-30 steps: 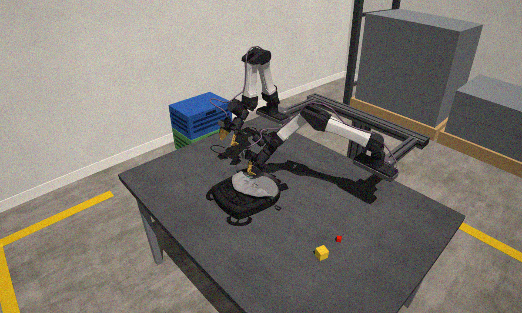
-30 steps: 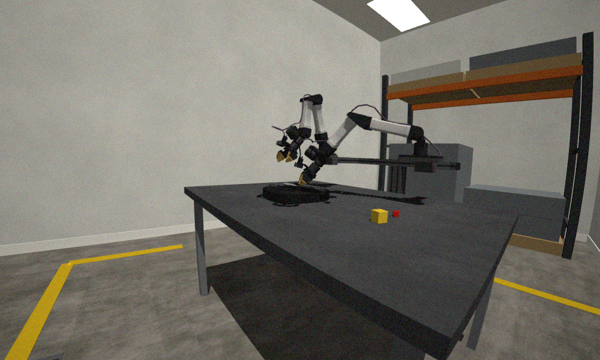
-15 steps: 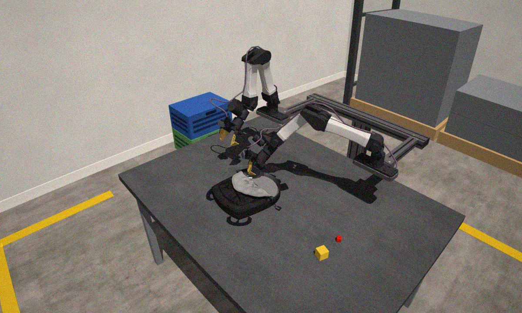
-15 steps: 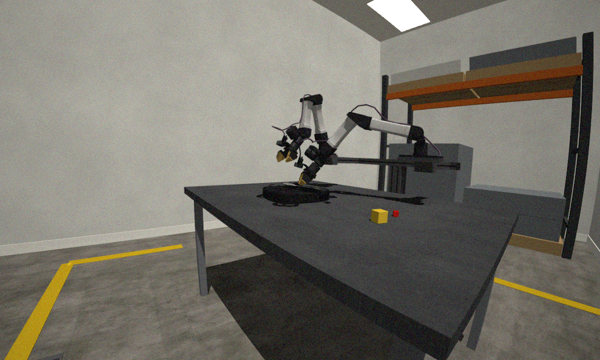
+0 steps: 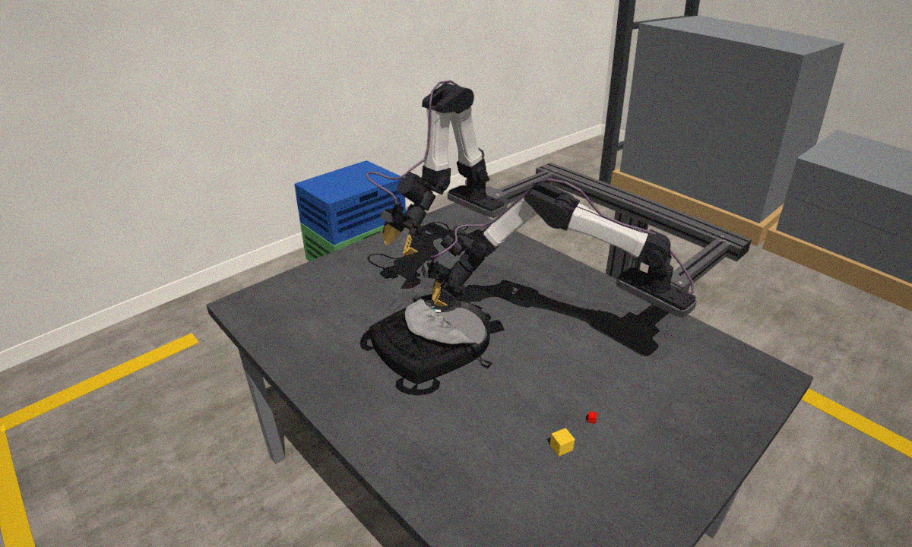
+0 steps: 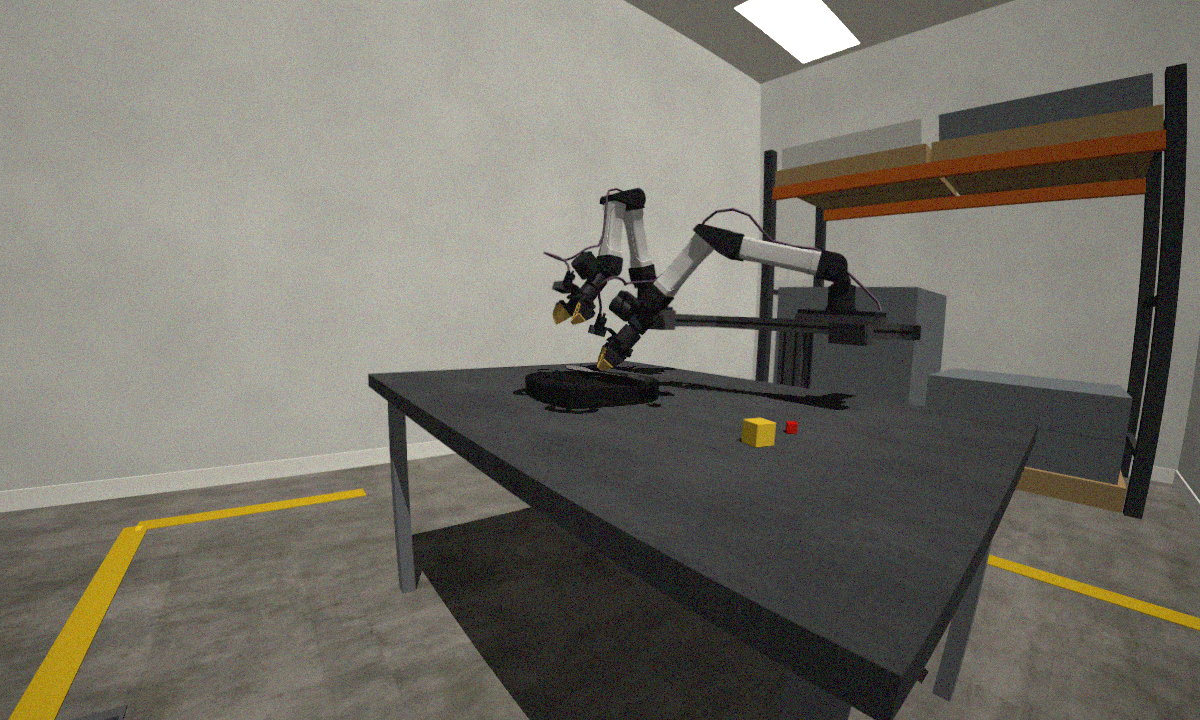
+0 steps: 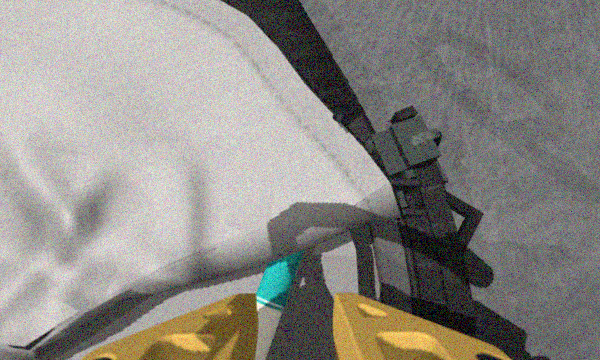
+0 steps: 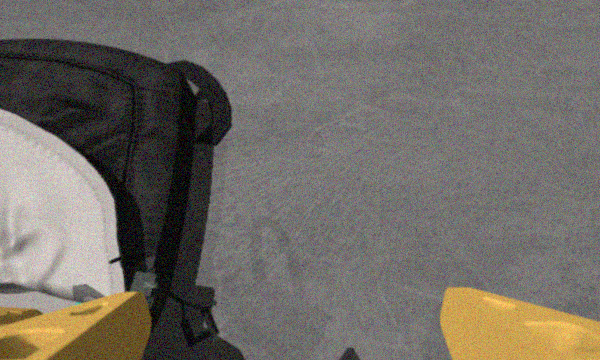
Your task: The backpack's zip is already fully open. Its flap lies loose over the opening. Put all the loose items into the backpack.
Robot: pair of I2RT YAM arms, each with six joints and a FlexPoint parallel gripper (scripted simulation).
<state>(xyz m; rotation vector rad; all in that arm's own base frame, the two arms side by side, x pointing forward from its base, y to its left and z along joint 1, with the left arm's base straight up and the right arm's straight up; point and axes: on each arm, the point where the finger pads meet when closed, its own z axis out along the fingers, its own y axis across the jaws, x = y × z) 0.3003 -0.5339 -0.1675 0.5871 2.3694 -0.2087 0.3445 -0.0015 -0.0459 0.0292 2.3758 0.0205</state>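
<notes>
One yellow cube (image 5: 562, 441) (image 6: 758, 432) shows from above, in neither wrist view, where left gripper (image 5: 438, 299) (image 6: 604, 361) (image 7: 295, 300) (image 8: 10, 316) and right gripper (image 5: 400, 245) (image 6: 569, 313) (image 8: 295, 304) have parted fingers.
</notes>
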